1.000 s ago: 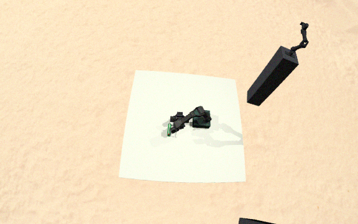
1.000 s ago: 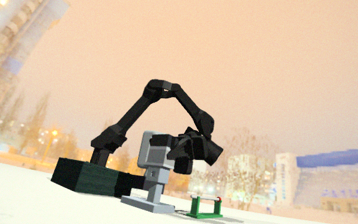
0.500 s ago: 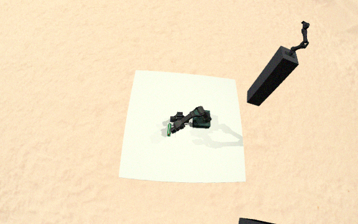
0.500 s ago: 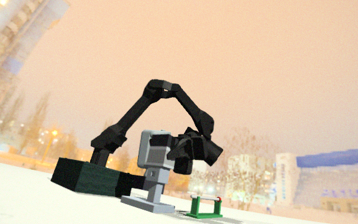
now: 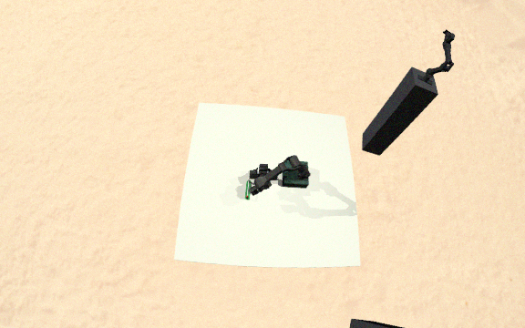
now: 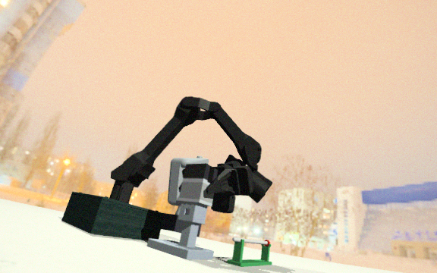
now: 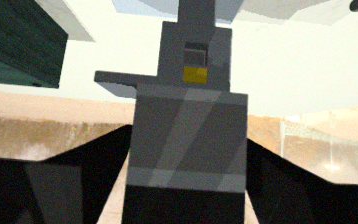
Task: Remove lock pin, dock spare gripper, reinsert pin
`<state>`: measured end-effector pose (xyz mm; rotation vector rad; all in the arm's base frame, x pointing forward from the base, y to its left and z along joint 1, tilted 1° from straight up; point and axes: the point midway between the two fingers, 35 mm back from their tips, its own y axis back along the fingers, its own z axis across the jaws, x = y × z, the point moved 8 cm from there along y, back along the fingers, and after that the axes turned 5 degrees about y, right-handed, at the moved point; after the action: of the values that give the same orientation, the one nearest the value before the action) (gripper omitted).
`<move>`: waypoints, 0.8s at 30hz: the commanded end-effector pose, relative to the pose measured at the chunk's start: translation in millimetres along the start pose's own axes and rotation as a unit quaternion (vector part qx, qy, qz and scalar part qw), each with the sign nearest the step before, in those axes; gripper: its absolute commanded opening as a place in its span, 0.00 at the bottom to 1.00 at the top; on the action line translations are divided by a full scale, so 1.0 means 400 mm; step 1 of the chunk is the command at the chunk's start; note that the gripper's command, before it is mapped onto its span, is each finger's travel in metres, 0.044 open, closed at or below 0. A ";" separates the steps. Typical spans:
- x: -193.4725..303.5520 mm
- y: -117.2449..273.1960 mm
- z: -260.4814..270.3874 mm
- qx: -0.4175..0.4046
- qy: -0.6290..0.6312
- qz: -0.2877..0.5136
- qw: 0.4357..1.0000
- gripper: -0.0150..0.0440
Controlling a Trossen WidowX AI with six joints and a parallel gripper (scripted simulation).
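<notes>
Spare gripper (image 6: 194, 189) (image 7: 183, 135) in socket (image 6: 193, 214) (image 7: 220, 57), pin (image 5: 247, 197) (image 6: 252, 241) across green stand (image 5: 246, 189) (image 6: 238, 253)

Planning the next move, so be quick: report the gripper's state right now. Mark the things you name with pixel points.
Gripper (image 5: 262, 177) (image 6: 209, 186) (image 7: 183, 135): open, fingers either side of the spare gripper (image 5: 263, 168) (image 6: 193, 189) (image 7: 187, 150); whether they touch it, cannot tell.

top looks down from afar, exterior low sideways, wrist close
</notes>
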<state>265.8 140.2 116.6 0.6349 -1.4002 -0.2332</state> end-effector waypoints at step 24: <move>0.088 0.052 0.010 -0.005 0.008 0.004 1.000 1.00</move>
<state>264.1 138.1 149.8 0.6184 -1.3834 -0.2278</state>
